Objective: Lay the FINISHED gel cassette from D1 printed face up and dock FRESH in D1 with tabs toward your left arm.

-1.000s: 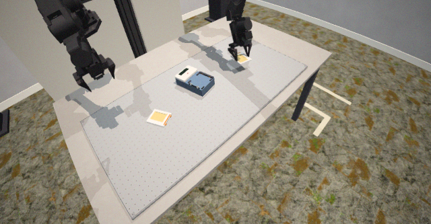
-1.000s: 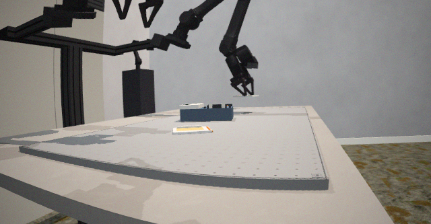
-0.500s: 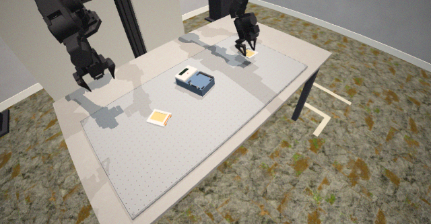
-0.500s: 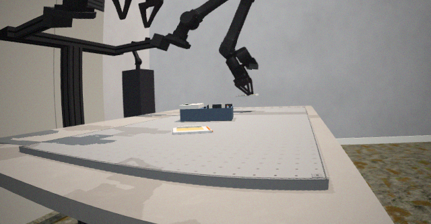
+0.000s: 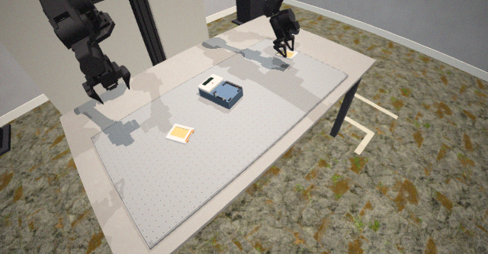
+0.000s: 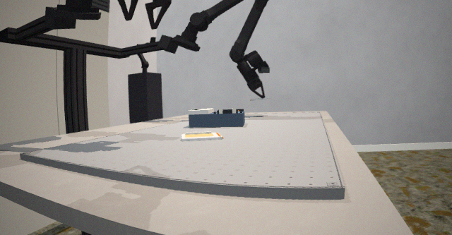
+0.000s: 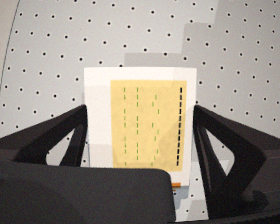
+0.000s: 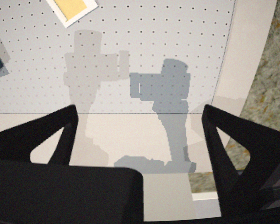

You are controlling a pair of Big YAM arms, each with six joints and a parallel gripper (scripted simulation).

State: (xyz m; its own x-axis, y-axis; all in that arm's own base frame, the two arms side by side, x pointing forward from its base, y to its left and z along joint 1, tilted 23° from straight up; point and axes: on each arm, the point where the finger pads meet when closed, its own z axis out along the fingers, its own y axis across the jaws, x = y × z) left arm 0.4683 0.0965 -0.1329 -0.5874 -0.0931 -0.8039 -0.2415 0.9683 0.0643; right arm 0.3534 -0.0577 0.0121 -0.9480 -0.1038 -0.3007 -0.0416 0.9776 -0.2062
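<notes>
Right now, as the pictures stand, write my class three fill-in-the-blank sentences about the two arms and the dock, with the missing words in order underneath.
1. The left gripper is shut on a cassette whose printed face carries green and ____ dashes.
2. The fingers of the right gripper stand ____, with nothing between them.
3. The body of the dock, below its white panel, is ____.

Missing words: black; open; blue

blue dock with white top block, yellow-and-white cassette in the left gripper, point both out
blue dock with white top block [image 5: 228,91] [image 6: 217,120]: top, bay floor; exterior, side wall
yellow-and-white cassette in the left gripper [image 7: 98,117]: left wrist, white border
</notes>
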